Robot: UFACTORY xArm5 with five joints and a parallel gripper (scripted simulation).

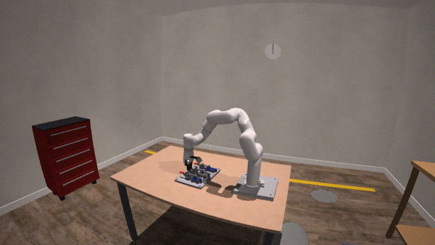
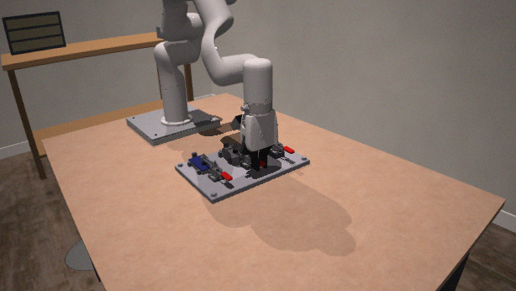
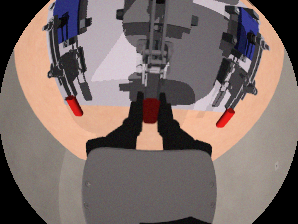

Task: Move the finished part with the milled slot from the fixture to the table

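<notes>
A grey fixture plate (image 2: 243, 168) lies on the table and holds three nests side by side. The middle nest holds the grey finished part (image 3: 160, 16) under its clamp. Blue blanks sit in the left nest (image 3: 73, 3) and the right nest (image 3: 248, 26), each with a clamp whose red handle (image 3: 75, 104) (image 3: 225, 119) points toward me. My gripper (image 3: 150, 100) points straight down at the plate's front edge. It is shut on the red handle (image 3: 150, 108) of the middle clamp. In the exterior view the gripper (image 2: 257, 164) hides most of the middle nest. One blue blank (image 2: 198, 163) shows clearly there.
The arm's base plate (image 2: 174, 124) is bolted to the table behind the fixture. A red drawer cabinet (image 1: 65, 156) stands on the floor to the left. A wooden shelf (image 2: 76, 48) stands behind the table, and another wooden table (image 1: 421, 170) stands at the far right.
</notes>
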